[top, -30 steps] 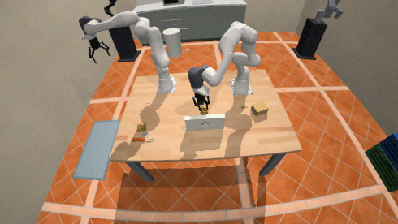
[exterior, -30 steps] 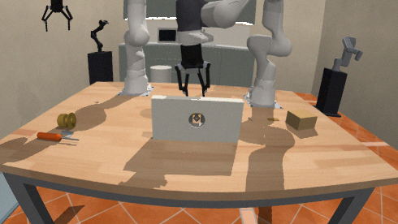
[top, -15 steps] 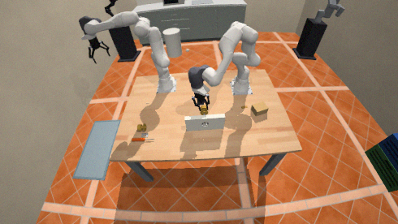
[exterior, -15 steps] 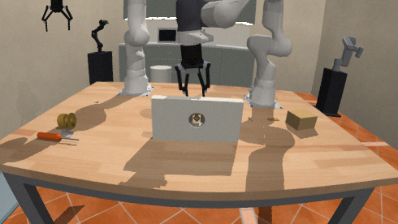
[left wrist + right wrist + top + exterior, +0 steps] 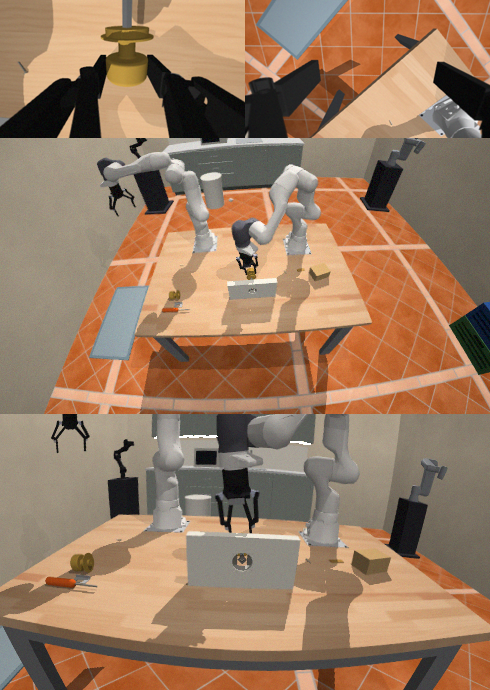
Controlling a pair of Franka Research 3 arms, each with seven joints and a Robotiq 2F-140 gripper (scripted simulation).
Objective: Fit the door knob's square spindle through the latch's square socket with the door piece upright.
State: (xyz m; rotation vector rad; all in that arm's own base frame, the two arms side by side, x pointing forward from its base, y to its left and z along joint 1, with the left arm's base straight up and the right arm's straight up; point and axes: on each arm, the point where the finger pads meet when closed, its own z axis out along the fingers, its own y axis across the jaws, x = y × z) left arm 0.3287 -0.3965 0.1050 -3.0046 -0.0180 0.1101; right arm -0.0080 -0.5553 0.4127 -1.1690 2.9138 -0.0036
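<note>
Knob (image 5: 251,273) (image 5: 127,72) is on the arm-base side of the door pc (image 5: 252,289) (image 5: 215,559), just beside it & roughly in line w/ the latch (image 5: 252,291) (image 5: 242,561). Sq. spindle (image 5: 127,12) points away from the grip & runs out of the L wrist view; can't tell if its tip is in the socket. Knob's rd. plate (image 5: 106,37) sits well fwd of the fingers, apart from the wood. Door pc stands upright on the table (image 5: 330,308) (image 5: 400,614) (image 5: 71,18) (image 5: 405,74).

L gripper (image 5: 248,272) (image 5: 239,532) (image 5: 127,74) is partly closed, pads on both sides of the knob's fat end, holding it.

R gripper (image 5: 126,209) (image 5: 71,451) (image 5: 377,71) is wide open, nothing in it, up high & off past the table edge.

Further out: 2nd brass knob (image 5: 174,295) (image 5: 82,562) lies near the orange-handled screwdriver (image 5: 171,310) (image 5: 61,582); at the opp. end, a tan block (image 5: 319,272) (image 5: 370,561) w/ a small flat brass bit (image 5: 300,270) (image 5: 336,561) near it. Blue-gray mat (image 5: 120,323) (image 5: 303,24) is on the floor by the table.
</note>
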